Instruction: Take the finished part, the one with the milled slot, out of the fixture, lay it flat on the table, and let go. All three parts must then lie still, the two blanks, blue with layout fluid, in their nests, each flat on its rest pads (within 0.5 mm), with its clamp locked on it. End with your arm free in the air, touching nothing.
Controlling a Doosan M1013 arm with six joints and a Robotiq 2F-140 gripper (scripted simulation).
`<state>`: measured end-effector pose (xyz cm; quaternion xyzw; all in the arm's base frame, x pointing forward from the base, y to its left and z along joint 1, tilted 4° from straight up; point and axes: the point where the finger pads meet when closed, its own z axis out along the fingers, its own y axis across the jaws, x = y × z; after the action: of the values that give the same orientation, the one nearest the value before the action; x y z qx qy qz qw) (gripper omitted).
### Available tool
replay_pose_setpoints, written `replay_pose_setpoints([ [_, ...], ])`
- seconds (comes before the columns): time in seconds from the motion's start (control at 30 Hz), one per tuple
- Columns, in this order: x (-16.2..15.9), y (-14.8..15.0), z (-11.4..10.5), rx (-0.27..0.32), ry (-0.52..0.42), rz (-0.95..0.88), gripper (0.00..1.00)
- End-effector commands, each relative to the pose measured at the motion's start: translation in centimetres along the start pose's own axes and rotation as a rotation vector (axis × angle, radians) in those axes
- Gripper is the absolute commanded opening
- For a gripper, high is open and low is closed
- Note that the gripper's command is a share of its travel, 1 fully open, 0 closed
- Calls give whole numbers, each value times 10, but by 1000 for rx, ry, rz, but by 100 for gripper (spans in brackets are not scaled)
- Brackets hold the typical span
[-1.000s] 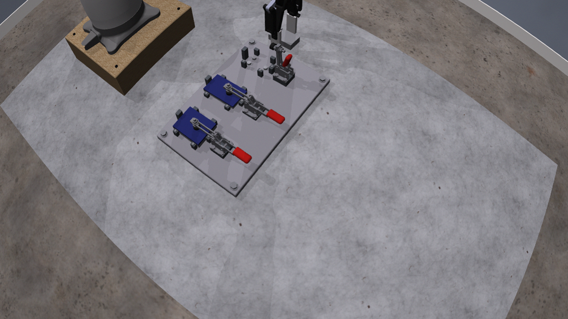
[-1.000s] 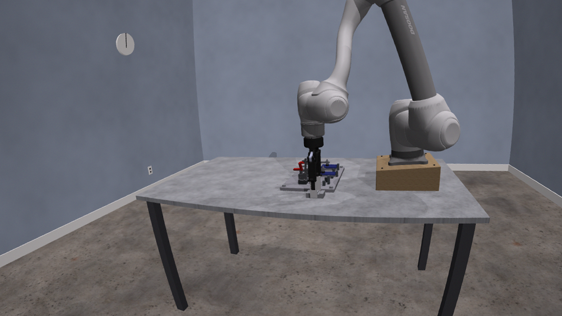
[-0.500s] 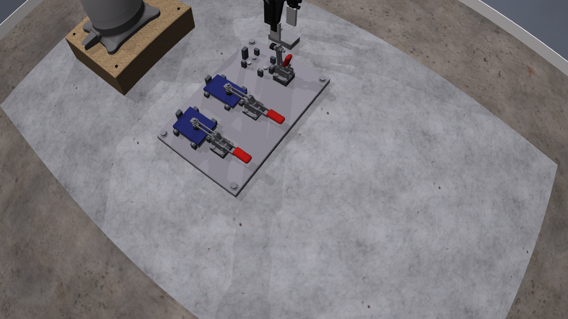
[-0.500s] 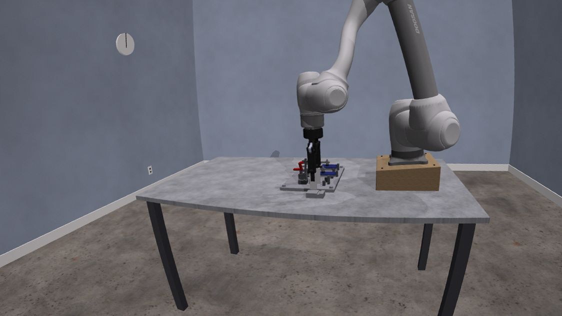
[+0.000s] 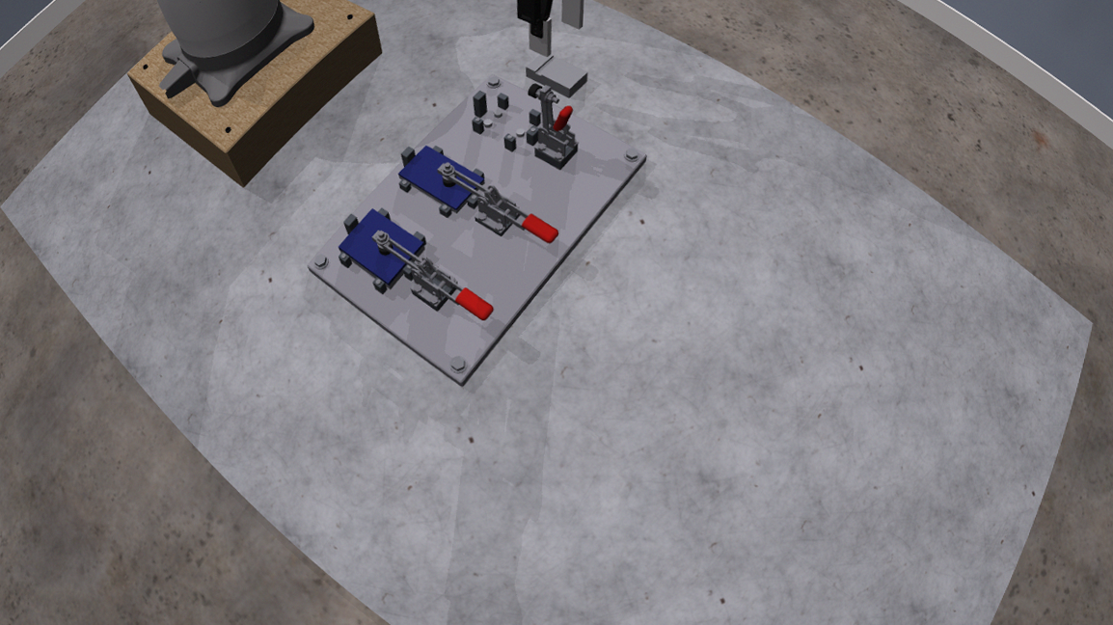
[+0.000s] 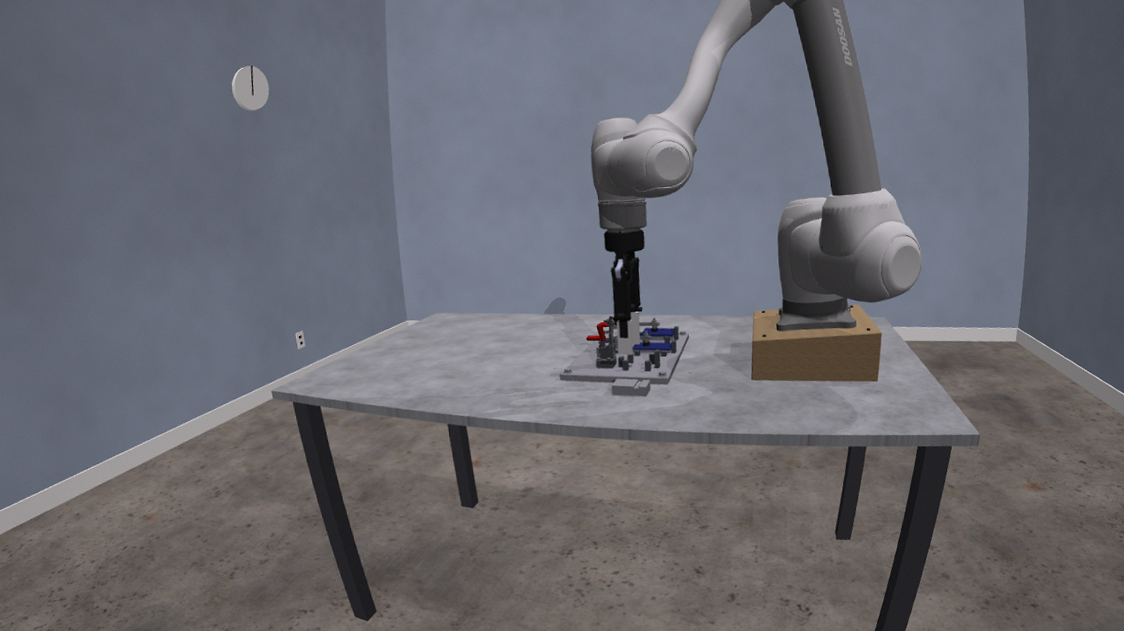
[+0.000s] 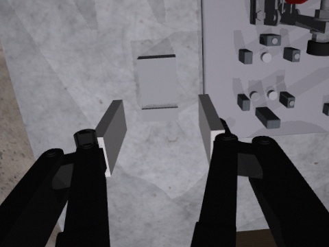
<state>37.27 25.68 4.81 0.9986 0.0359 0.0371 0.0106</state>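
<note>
The finished grey part [image 5: 556, 74] lies flat on the table just beyond the far edge of the fixture plate [image 5: 479, 228]; it also shows in the wrist view [image 7: 157, 81] and in the exterior view [image 6: 631, 387]. My gripper [image 5: 556, 29] hangs above it, open, with nothing between the fingers. Two blue blanks [image 5: 436, 177] [image 5: 380, 244] sit in their nests, each with a clamp arm across it and its red handle [image 5: 539, 228] [image 5: 474, 304] lying low. The third nest [image 5: 494, 120] is empty, and its clamp handle [image 5: 562, 118] stands raised.
The robot base stands on a wooden block [image 5: 255, 76] at the table's far left. The empty nest's pins and stops [image 7: 270, 96] lie just right of my right finger. The table edge is close behind the part.
</note>
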Motion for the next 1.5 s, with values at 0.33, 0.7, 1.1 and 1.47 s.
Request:
replay_pose_setpoints([
  [0.33,-1,-2,-15,4,-2,0,40],
  [0.7,-2,-5,-18,10,-5,-1,40],
  [1.1,-3,-6,-19,12,-6,-1,40],
  [1.47,-3,-7,-19,13,-6,-1,40],
])
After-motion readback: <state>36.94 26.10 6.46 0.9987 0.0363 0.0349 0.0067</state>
